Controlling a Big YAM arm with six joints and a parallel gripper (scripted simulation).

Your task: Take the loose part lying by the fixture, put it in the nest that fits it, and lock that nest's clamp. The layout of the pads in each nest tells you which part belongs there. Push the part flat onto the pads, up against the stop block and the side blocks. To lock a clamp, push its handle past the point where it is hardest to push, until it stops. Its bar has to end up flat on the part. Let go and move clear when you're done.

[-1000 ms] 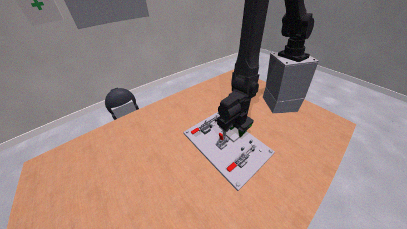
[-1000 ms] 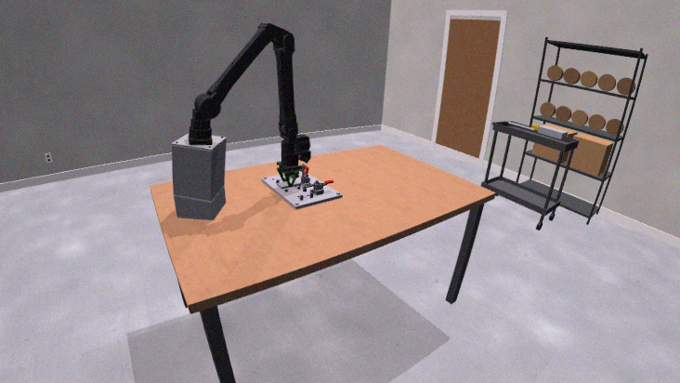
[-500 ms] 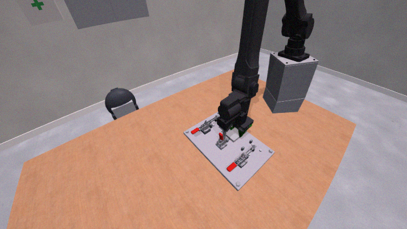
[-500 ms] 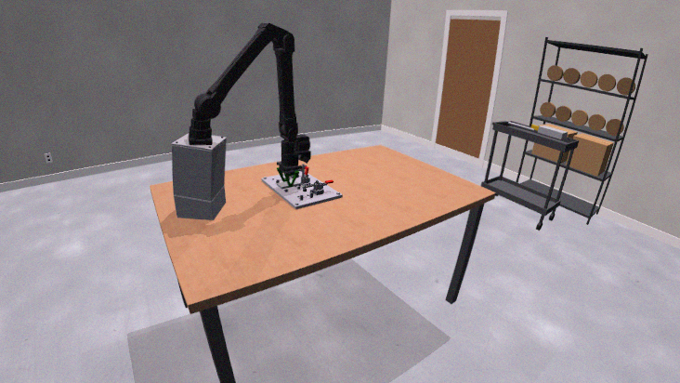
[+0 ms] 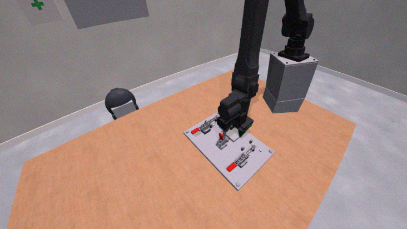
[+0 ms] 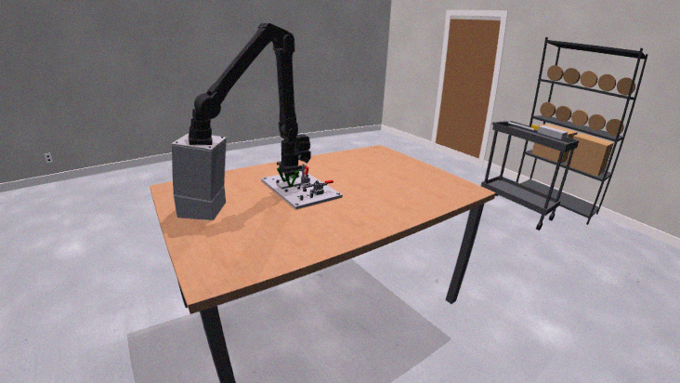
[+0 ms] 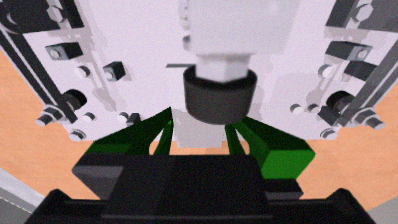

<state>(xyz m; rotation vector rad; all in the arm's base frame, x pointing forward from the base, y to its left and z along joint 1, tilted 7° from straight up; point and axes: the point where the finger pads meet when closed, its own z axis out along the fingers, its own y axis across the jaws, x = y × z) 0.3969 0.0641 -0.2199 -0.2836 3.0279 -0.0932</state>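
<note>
On the fixture plate, centre frame from the top, the gripper grasps the pale part at the middle nest. Best press it flat, seat it against the blocks, keeping clear of the rubber-tipped spindle, then release before pushing the upright red handle.

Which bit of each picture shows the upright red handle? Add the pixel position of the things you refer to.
Top: upright red handle (image 5: 221,136) (image 6: 306,170) just right of centre, below the arm's black wrist.
Exterior: just left of centre, beside the green fingers (image 6: 291,178) (image 5: 242,133).
Wrist: not in it.
Shared landmark: pale fixture plate (image 5: 204,142) (image 6: 291,196) (image 7: 145,45).
</note>
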